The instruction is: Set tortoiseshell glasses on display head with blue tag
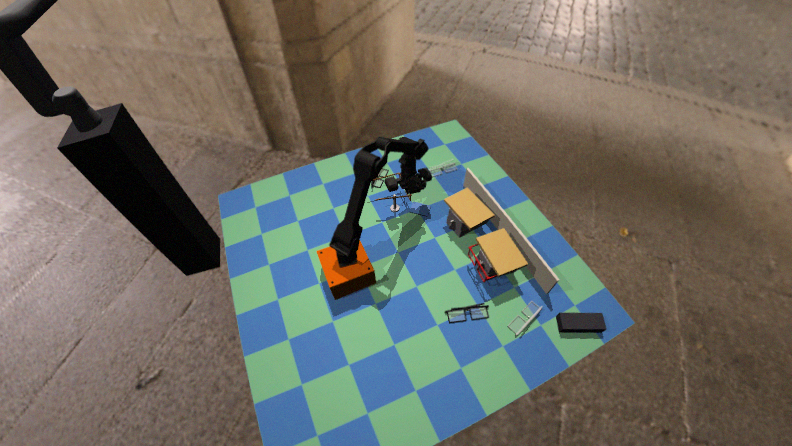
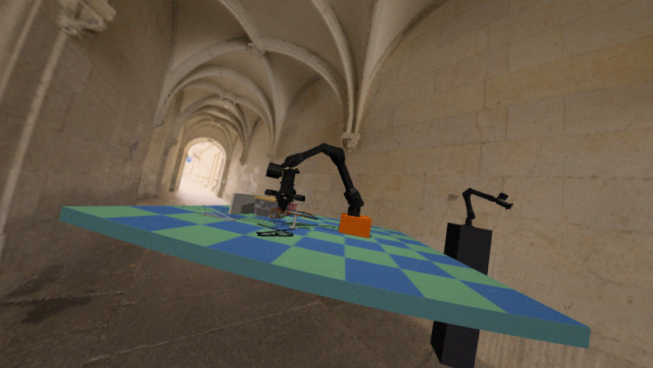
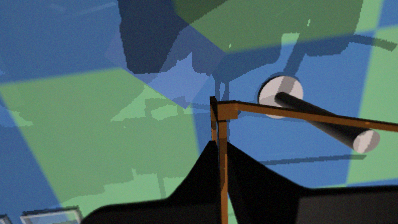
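Note:
My gripper (image 1: 410, 192) (image 2: 284, 209) (image 3: 216, 146) is shut on the tortoiseshell glasses (image 3: 227, 111), near a hinge corner. A long brown temple runs right in the wrist view. The glasses hang above the table, level with the top of a thin post and left of the display heads in the top view. The nearer display head (image 1: 487, 264) and the farther display head (image 1: 460, 226) stand under tan boards; red glasses (image 1: 471, 255) are at the nearer one. I cannot make out the blue tag or the noses and ears.
The thin post (image 1: 394, 204) (image 2: 294, 221) has a round white base (image 3: 267, 95) and stands close beside the held glasses. A pale upright panel (image 1: 518, 235) runs behind the heads. Black glasses (image 1: 467, 306), white glasses (image 1: 539, 311) and a black box (image 1: 580, 322) lie at the near right.

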Controlling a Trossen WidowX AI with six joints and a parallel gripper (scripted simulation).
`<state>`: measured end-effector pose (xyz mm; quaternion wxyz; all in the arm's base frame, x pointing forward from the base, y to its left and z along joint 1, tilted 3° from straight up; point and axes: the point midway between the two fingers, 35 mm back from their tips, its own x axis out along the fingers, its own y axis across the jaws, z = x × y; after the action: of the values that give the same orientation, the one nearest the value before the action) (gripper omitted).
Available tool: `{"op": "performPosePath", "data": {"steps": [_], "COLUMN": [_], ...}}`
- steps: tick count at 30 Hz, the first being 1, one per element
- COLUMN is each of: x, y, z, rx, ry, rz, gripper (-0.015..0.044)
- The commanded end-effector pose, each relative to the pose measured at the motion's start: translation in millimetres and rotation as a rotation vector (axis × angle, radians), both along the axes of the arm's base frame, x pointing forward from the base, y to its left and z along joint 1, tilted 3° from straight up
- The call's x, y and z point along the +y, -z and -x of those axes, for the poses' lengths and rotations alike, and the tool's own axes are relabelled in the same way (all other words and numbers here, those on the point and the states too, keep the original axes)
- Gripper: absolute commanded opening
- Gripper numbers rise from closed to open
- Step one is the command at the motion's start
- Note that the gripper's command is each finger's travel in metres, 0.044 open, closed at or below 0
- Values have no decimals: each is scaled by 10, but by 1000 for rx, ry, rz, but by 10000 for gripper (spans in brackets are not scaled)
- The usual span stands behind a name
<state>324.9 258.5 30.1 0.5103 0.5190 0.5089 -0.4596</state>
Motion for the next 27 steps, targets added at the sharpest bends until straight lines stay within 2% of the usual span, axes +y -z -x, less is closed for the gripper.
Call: {"op": "performPosePath", "data": {"steps": [1,27], "x": [33,149], "y": [-17,-28], "z": [-19,-36], "rx": [-5,-5], "ry": [5,5], "rz": [-5,-6], "gripper": [0,0]}}
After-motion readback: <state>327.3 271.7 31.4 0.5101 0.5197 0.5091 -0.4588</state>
